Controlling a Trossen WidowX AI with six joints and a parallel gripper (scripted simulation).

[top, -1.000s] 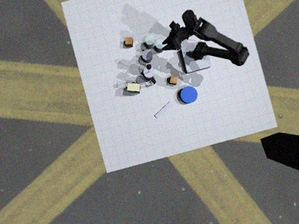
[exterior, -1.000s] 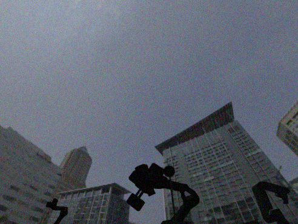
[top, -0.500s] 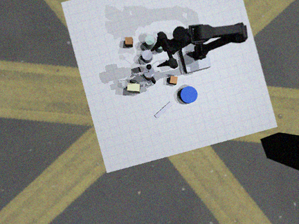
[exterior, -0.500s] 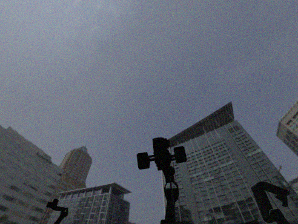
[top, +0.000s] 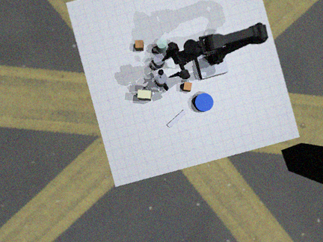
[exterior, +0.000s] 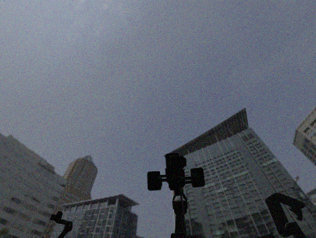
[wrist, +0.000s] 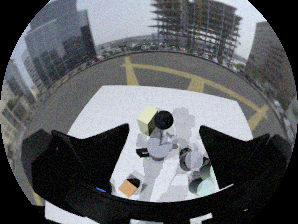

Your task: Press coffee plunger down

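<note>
Coffee press point(top: 161, 77) upright, arm point(top: 225, 41) beside

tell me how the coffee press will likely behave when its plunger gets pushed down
The coffee press looks tall and narrow with a small black knob on top, so an off-centre push could tip it. Its clear body suggests glass, probably slippery and fragile. The open gripper holds nothing.

White faintly gridded table point(top: 219, 138), blue round lid point(top: 204, 102), two orange cubes point(top: 139, 45), cream block point(top: 144, 94), pale mint cup point(top: 162, 44), black arm point(top: 226, 39), yellow-striped grey floor point(top: 43, 93)
</note>
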